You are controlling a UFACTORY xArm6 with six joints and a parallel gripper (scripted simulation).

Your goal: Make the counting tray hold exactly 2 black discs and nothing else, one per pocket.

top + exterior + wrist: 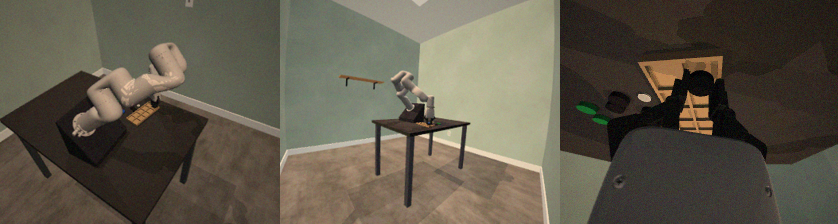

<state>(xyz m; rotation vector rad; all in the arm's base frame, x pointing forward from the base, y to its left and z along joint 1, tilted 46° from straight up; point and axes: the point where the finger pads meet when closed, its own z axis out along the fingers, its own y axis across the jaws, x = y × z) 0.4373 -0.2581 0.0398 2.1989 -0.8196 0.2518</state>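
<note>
In the wrist view my gripper (700, 92) is shut on a black disc (700, 83) and holds it above the orange counting tray (685, 92). The disc hangs over the tray's middle pockets. The tray's pockets that I can see look bare; my fingers hide the middle ones. In the top view the tray (142, 113) lies on the dark table behind the arm, with my gripper (155, 102) over its far end. In the exterior view my gripper (429, 118) is low over the table.
Left of the tray in the wrist view lie a dark disc (617, 101), a pale disc (644, 97) and two green discs (586, 107) (601, 119). A blue piece (123, 111) shows beside the arm. The arm's black base block (93, 135) stands near the tray.
</note>
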